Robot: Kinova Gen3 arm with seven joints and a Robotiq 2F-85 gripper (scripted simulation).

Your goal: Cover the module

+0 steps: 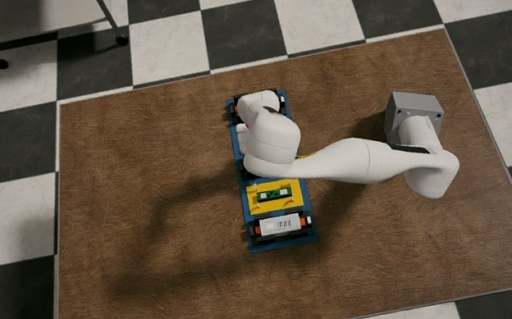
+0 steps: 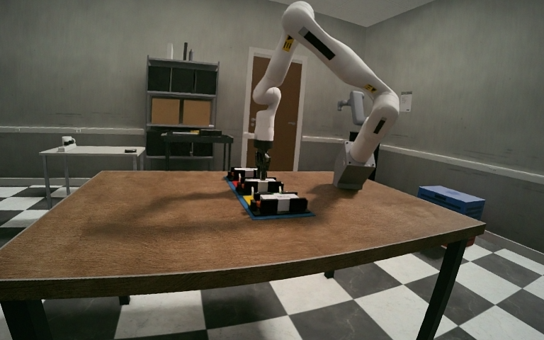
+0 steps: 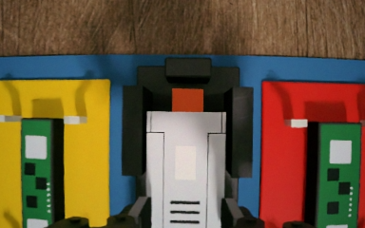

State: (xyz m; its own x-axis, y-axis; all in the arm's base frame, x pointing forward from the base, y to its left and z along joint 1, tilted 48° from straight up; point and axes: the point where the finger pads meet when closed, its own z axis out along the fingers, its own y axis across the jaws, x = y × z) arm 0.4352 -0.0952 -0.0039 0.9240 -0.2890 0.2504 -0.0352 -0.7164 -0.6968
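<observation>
My gripper point(image 2: 262, 176) point(image 3: 186, 209) is partly open and empty. Its fingertips stand a little above the middle cover point(image 3: 185, 128) point(image 2: 262, 185) and overlap its long edges in the wrist view. That cover lies level in its black holder point(image 3: 130, 133), an orange block at its end. The yellow plate point(image 1: 298, 201) point(image 3: 87, 180) bears the green module point(image 1: 273, 193) point(image 3: 40, 159), uncovered, between white posts. A near cover point(image 1: 281, 224) point(image 2: 282, 202) and a far cover point(image 2: 245, 173) sit in their holders. The arm hides the middle and far covers in the top view.
A red plate point(image 3: 284, 185) with another green module point(image 3: 322, 176) and white posts lies on the other side of the middle holder. The holders and plates stand in one row on a blue base point(image 3: 266, 67) on the wooden table point(image 1: 157, 279). Raised holder walls flank the covers.
</observation>
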